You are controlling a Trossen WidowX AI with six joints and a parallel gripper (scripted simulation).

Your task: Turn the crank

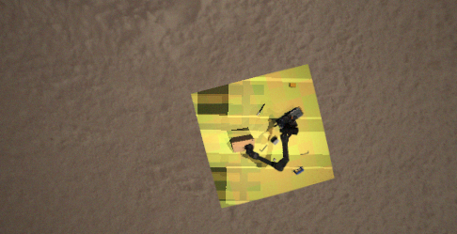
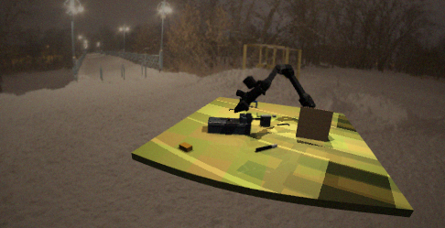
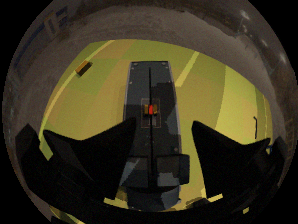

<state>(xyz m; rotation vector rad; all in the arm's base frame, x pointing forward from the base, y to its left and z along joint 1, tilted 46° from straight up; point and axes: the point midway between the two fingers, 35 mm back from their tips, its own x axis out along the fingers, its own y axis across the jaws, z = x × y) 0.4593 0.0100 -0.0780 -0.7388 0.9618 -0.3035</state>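
The black arm point(image 1: 265, 160) point(image 2: 297, 84) was bent, rising to a high elbow point(image 1: 280, 165) point(image 2: 285, 70) and sloping down from there to the claw point(image 1: 283, 123) point(image 2: 239, 108) point(image 3: 164, 121), its lowest point beyond that bend. Seen from above, the arm made a sharp V at the elbow. A blocky dark part point(image 2: 250, 82) stuck out above the forearm. The claw was open, its two dark, pointed fingers well apart, with nothing gripped between them. The fingertips angled toward each other.
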